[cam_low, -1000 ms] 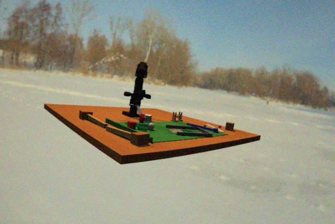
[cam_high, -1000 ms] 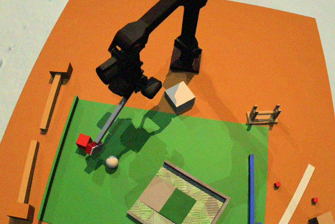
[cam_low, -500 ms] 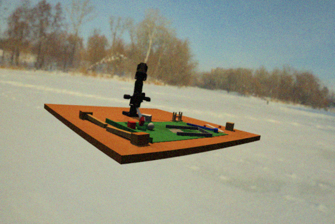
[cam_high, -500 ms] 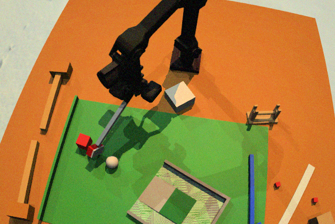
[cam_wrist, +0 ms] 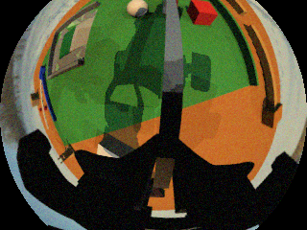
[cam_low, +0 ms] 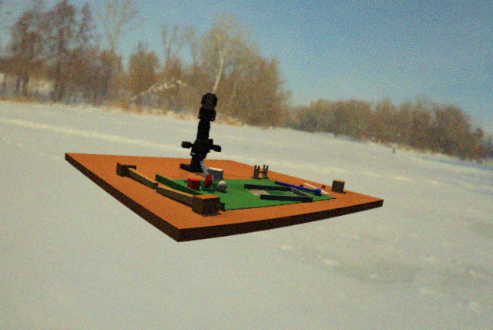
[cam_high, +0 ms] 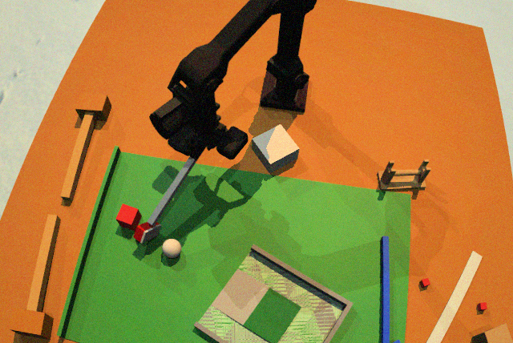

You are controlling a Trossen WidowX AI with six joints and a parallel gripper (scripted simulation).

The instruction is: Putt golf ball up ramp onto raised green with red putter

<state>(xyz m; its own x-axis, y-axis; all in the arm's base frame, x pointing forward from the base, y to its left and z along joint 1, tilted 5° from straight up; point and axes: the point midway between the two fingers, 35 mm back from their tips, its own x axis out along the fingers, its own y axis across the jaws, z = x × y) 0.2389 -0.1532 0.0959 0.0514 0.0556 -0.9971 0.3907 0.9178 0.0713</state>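
Note:
My gripper [cam_high: 193, 155] [cam_low: 202, 159] [cam_wrist: 165, 137] is shut on the top of the red putter's grey shaft [cam_high: 170, 191] [cam_wrist: 173, 45]. The putter slants down to its red head [cam_high: 147, 232] [cam_low: 208, 181], which sits low over the green mat [cam_high: 314, 215]. The white golf ball [cam_high: 171, 248] [cam_low: 221, 185] [cam_wrist: 137, 7] lies just right of the head, a small gap apart. The raised green [cam_high: 271, 315] [cam_wrist: 72, 44] sits in a grey-walled frame [cam_high: 306, 276], with a beige ramp [cam_high: 241, 292] on the side facing the ball.
A red cube [cam_high: 127, 215] [cam_low: 193, 183] [cam_wrist: 202, 11] stands close behind the putter head. A white block [cam_high: 275, 148] lies near the arm's base. A dark green wall [cam_high: 89, 240], wooden bars [cam_high: 76, 157], a blue bar [cam_high: 385, 285], a small fence [cam_high: 404, 177] and a white bar [cam_high: 455, 297] ring the mat.

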